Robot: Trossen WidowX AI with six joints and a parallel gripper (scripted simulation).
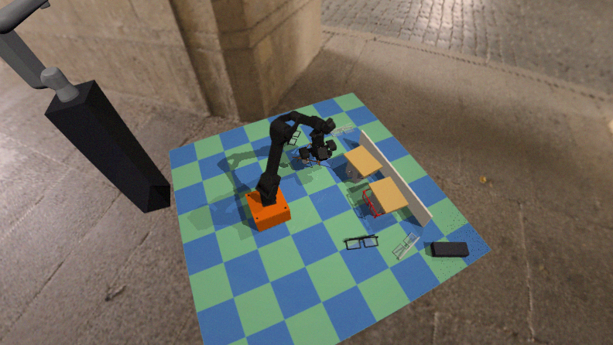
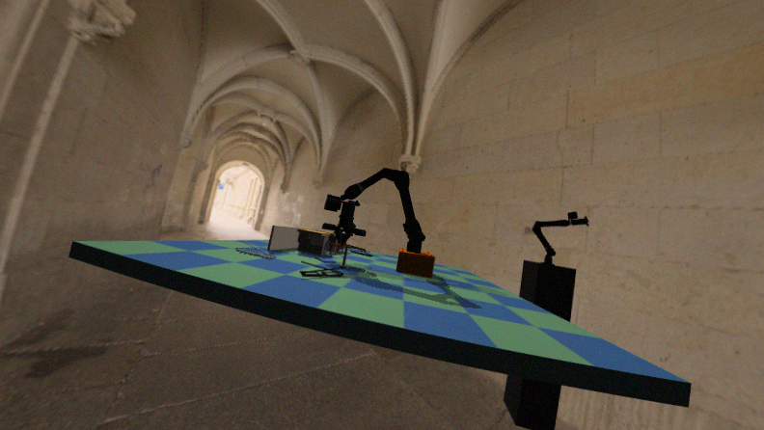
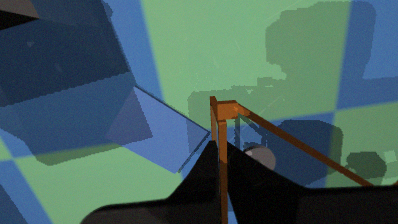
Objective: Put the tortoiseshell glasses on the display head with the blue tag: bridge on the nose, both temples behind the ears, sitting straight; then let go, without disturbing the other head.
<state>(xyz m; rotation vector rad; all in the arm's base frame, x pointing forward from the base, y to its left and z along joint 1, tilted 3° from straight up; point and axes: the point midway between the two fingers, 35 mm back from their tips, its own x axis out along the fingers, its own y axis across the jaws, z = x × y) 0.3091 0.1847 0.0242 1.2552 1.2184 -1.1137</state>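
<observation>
Hand (image 1: 314,158) (image 2: 342,241) (image 3: 216,146) pinched on the tortoiseshell glasses (image 1: 316,162) (image 2: 355,248) (image 3: 227,109), above the worktop (image 1: 296,265) (image 2: 368,304) (image 3: 210,50), right of centre in the upper half of the top view. They are not on a head.

They should handle as light, fairly stiff and smooth, with slender temples that may flex or twist. I would hold them near the front's middle, leaving both temples free.

The frame looks glossy orange-brown, with narrow, square-edged bars. Right of centre in the top view, two display heads carry flat, tan, squarish tops (image 1: 363,161) (image 1: 388,195); red glasses (image 1: 371,203) sit at the lower one. I cannot make out the blue tag.
</observation>
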